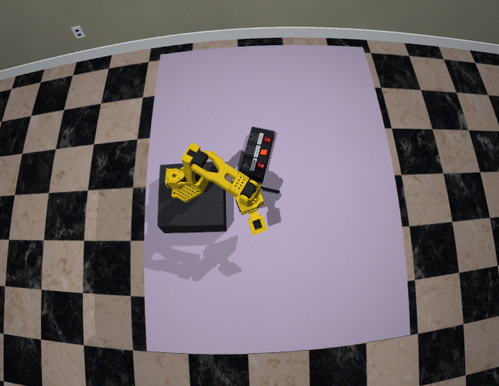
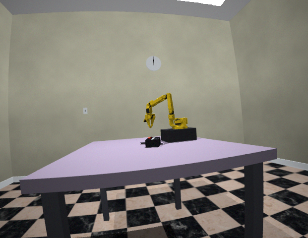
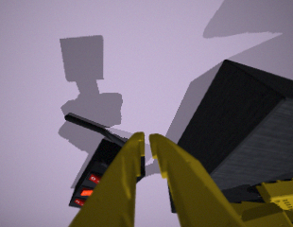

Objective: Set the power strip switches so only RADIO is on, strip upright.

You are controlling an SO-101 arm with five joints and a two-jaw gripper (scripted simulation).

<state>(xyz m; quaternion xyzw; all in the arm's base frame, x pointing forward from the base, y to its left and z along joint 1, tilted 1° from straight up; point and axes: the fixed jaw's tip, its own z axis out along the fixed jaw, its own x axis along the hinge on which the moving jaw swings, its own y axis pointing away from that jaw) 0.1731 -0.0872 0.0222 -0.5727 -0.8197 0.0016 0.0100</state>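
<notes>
The black power strip (image 1: 257,153) lies face up on the lilac table, just right of the arm's base, with its three red switches on top. The middle switch (image 1: 263,152) glows brighter than the other two. The labels are too small to read. A short black cable stub (image 1: 269,190) sticks out of the near end. My yellow gripper (image 2: 150,126) is shut and empty, raised well above the table over the strip's near end. In the wrist view the shut jaws point down over the strip (image 3: 104,169) and its cable (image 3: 92,125).
The arm stands on a black base block (image 1: 192,203) close to the left of the strip; it also shows in the wrist view (image 3: 241,142). The table edges are far from the strip.
</notes>
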